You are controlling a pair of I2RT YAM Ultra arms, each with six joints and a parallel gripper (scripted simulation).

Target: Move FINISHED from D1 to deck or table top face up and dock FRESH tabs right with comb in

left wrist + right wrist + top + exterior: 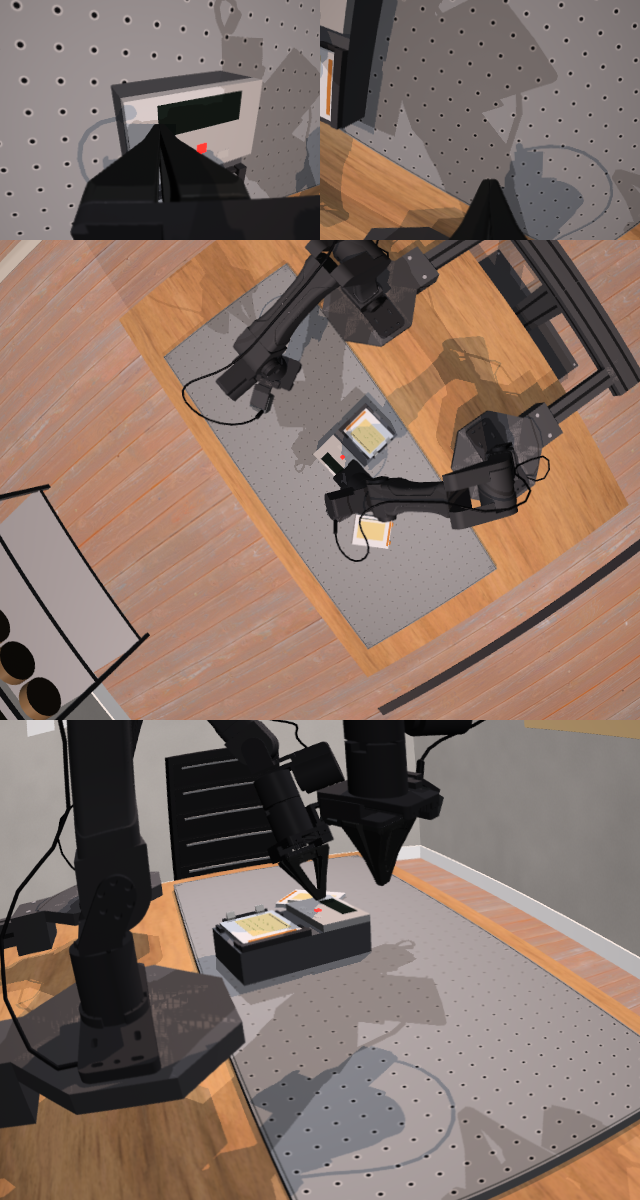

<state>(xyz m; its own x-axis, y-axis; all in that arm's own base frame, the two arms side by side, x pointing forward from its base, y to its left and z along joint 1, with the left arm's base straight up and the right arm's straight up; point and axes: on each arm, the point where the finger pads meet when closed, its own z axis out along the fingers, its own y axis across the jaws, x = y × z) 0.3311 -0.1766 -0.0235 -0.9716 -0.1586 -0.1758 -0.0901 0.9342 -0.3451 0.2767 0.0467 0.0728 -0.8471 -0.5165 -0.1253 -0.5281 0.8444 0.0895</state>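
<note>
FINISHED, seemingly the white-framed cassette with a streaked yellow window (368, 433) (261, 925) (325, 90), sits in D1, the long dark dock with a pale control panel (356, 454) (305, 952) (220, 135) (360, 75). The other, a white cassette with a plain yellow window and orange edge (372, 531) (299, 896), which I take for FRESH, lies on the grey perforated deck (289, 498) (491, 1030) (40, 125) (600, 30) past D1's side facing the left arm. So I judge the swap not yet made: lifting out, laying down, docking and pressing flat all remain. Its comb I cannot make out.

The left gripper (337, 478) (320, 897) (159, 131) is clenched, empty, tips at D1's panel; whether they touch, I cannot tell. The right gripper (279, 379) (382, 880) (490, 188), also clenched and empty, hangs well apart, above the deck on D1's tab-end side.

That side offers the broadest room for setting FINISHED down. D1's bay lies near the deck's edge, and the left forearm overhangs FRESH, so it should rise before shifting. Being loose, D1 could slide if nudged.
</note>
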